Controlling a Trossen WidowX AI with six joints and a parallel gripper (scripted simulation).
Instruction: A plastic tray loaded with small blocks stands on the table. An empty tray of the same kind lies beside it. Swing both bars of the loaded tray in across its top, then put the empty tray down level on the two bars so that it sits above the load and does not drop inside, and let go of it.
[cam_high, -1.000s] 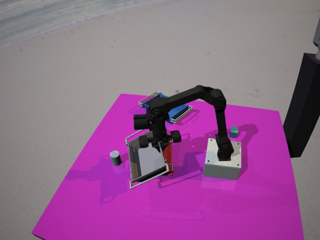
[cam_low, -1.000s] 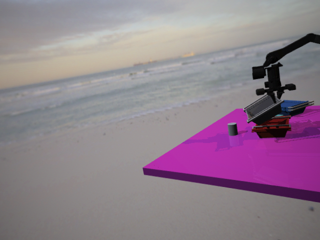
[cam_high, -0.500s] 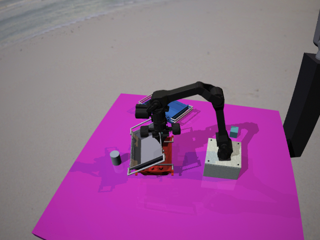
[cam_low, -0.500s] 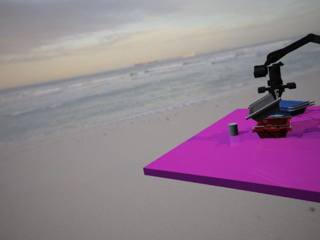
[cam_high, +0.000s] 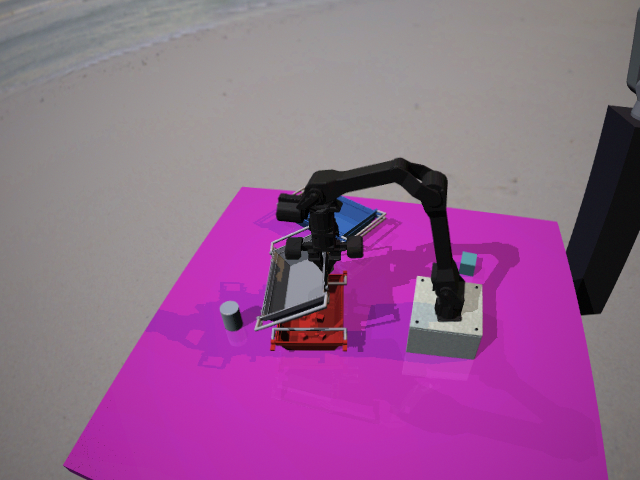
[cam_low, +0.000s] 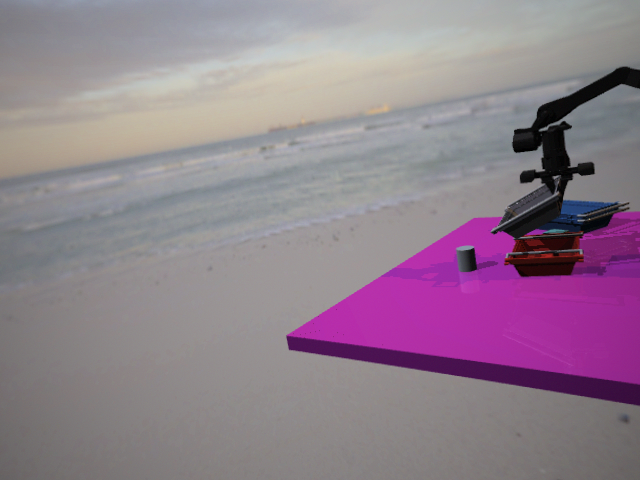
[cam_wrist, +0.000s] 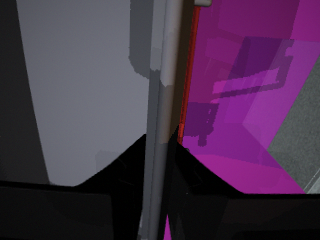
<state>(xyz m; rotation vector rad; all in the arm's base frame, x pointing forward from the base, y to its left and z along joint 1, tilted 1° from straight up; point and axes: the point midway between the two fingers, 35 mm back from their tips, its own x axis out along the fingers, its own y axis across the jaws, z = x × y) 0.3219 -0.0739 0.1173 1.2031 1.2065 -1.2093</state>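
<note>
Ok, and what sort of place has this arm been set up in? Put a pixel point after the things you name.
Looks like a sandy beach by the sea: pale sand around the magenta table (cam_high: 206, 403) (cam_low: 413, 320), waves breaking at the shoreline, and ships on the horizon.

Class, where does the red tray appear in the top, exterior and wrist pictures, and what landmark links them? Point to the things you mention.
Top: just below centre (cam_high: 338, 299).
Exterior: right side, middle height (cam_low: 547, 266).
Wrist: thin strip, upper middle (cam_wrist: 189, 75).
Shared landmark: grey tray (cam_high: 305, 279) (cam_low: 537, 214) (cam_wrist: 85, 90), overlapping or bordering it.
</note>
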